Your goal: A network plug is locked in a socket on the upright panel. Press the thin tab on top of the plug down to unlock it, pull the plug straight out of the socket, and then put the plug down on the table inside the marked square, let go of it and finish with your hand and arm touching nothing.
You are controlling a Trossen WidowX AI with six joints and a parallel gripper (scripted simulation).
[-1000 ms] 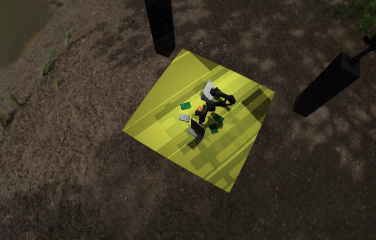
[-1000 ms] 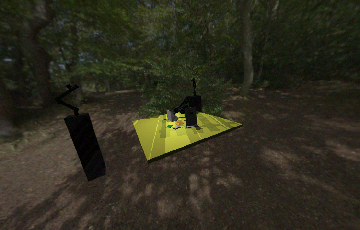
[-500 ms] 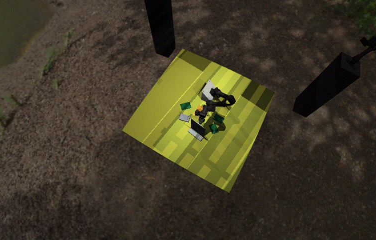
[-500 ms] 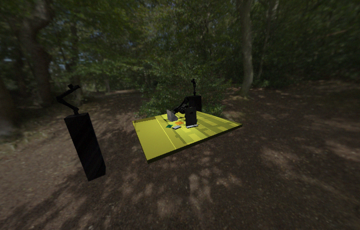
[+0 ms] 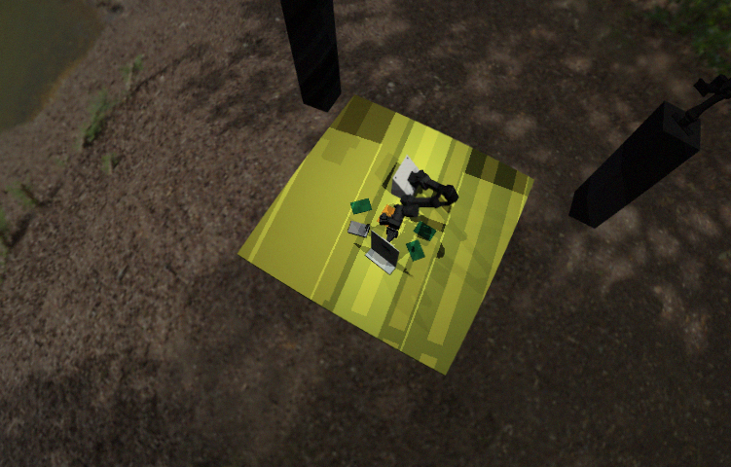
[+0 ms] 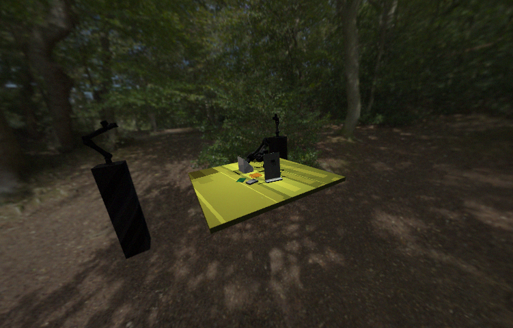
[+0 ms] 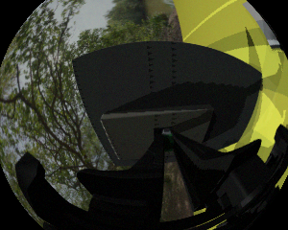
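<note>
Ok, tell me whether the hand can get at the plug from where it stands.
Probably yes: the hand is right up against the panel and already shut on something at the socket, most likely the plug, with nothing between them.

The dark upright panel (image 7: 163, 83) stands on the yellow tabletop (image 5: 310, 214). Its plug (image 7: 169, 138) is barely a greenish speck at the socket. The orange marked square (image 6: 255, 174) lies just beside the panel.

Dim woodland (image 6: 250, 61), dappled dirt ground (image 6: 372, 252), yellow table (image 6: 225, 199), black pillars (image 6: 121, 208)
</note>
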